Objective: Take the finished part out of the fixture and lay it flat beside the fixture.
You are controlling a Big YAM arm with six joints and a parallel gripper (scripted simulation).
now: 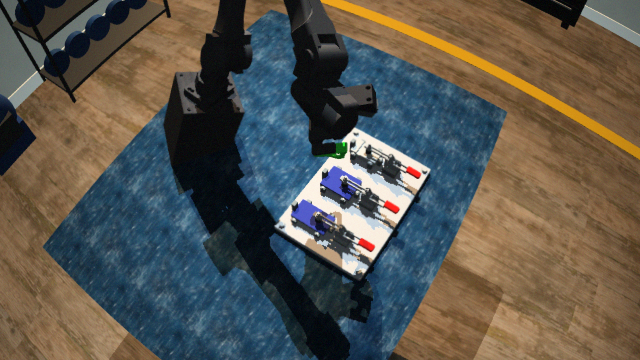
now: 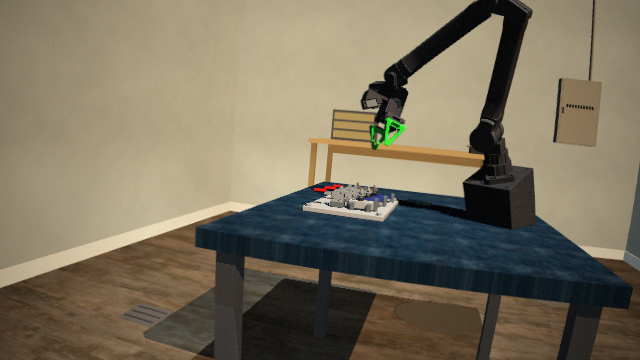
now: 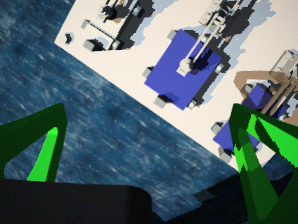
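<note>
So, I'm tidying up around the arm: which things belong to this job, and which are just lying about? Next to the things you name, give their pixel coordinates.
Job:
- fixture [image 1: 375, 181] [image 2: 340, 212] [image 3: 130, 70]
- two blue blanks [image 1: 332, 179] [image 2: 378, 198] [image 3: 167, 75]
- gripper [image 1: 341, 150] [image 2: 381, 146] [image 3: 148, 112]
- table [image 1: 125, 200] [image 2: 425, 245] [image 3: 30, 60]

The slotted part isn't distinguishable.

Apparently background:
- shelf rack [image 1: 71, 96]
- wooden bench [image 2: 440, 156]
- wall cabinet [image 2: 580, 120]
</note>
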